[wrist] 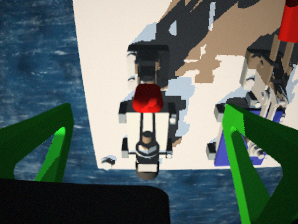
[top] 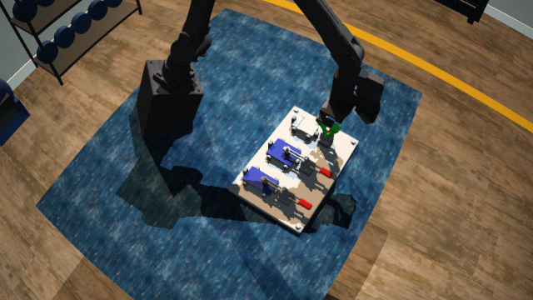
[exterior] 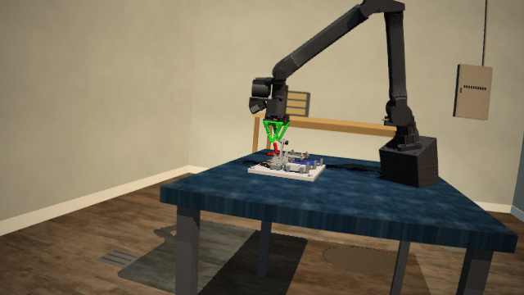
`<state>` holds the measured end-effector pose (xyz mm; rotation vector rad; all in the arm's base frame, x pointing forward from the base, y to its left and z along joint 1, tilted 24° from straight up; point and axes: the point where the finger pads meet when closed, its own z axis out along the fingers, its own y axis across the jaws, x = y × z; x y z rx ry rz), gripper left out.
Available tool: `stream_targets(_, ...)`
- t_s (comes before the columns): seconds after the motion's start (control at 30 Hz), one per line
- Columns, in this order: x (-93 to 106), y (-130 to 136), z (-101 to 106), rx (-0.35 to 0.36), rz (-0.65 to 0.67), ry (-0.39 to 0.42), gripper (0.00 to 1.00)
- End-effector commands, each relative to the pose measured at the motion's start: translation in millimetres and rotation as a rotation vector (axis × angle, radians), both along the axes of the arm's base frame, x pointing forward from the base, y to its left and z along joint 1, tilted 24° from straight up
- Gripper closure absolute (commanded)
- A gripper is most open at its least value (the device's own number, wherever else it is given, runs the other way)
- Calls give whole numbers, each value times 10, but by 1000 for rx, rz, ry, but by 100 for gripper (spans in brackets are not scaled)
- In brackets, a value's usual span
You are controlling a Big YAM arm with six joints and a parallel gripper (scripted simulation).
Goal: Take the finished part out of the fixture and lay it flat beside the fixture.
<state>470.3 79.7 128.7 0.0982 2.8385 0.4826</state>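
Note:
The finished part (top: 306,126) (exterior: 295,167) (wrist: 133,131) is a whitish block between posts at one end of the white fixture plate (top: 346,146) (exterior: 282,176) (wrist: 95,75). Its slot cannot be made out. Its clamp arm stands raised, with a red handle (exterior: 275,147) (wrist: 147,98) upright behind it. Two blue blanks (top: 276,150) (top: 253,175) lie under lowered clamps; one shows in the wrist view (wrist: 224,151). My gripper (exterior: 273,141) (wrist: 148,112) is open and empty, fingers pointing down, above the raised clamp. In the wrist view its fingers are wide apart, either side of the clamp and part.
The two lowered clamps have red handles (top: 326,172) (top: 305,203) reaching toward the plate's far side from the arm base (top: 171,104) (exterior: 407,164). The plate stands on the blue table (top: 175,258) (exterior: 348,205). Corner screws and locating posts stick up from the plate.

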Motion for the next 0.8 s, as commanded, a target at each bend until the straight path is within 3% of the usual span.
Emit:
stream_targets(0.0,231,55,211,5,-5,-60,8)
stream_targets(0.13,220,62,263,6,-4,-71,8)
stream_targets(0.23,18,53,128,4,-4,-41,8)
stream_targets(0.77,-315,105,35,4,-1,-39,8)
